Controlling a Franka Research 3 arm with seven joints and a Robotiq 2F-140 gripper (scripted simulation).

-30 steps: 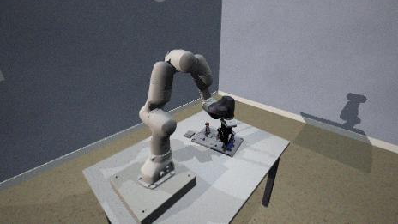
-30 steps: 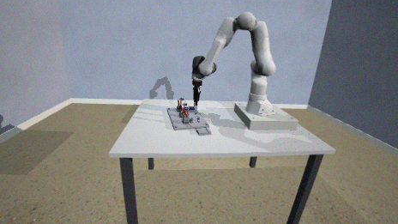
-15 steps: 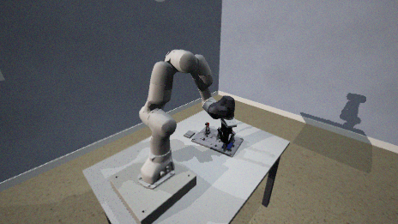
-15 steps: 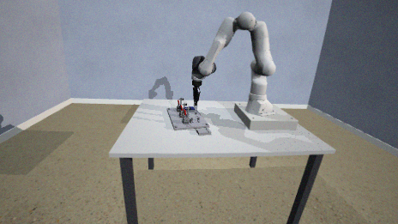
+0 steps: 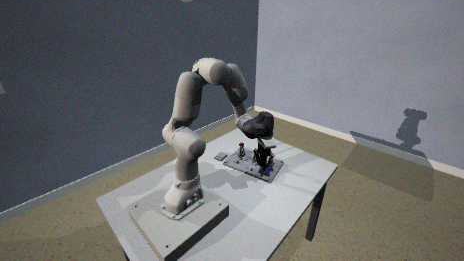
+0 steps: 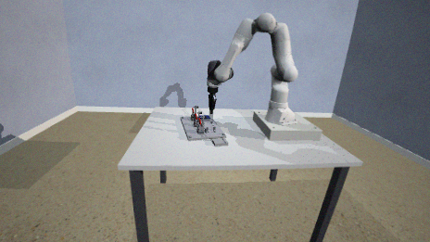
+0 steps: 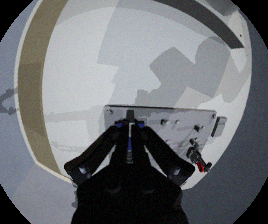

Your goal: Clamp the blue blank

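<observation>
the white arm point(image 5: 186, 102) reaches from its base block point(image 6: 311, 133) down over the grey fixture plate point(image 6: 191, 133) on the counter point(image 6: 162, 156). the claw point(image 7: 130, 137) points straight down with its fingers pressed together and nothing between them, its tips just above the end of the plate that carries a spot of blue, the blank point(image 5: 268, 170), which lies on the plate under the claw. whether it sits flat in its nest is too small to tell. red-handled clamps point(image 6: 197, 119) stand upright on the plate beside the claw. a small grey block, likely the finished part point(image 5: 220, 156), lies flat on the counter just beside the plate.
</observation>
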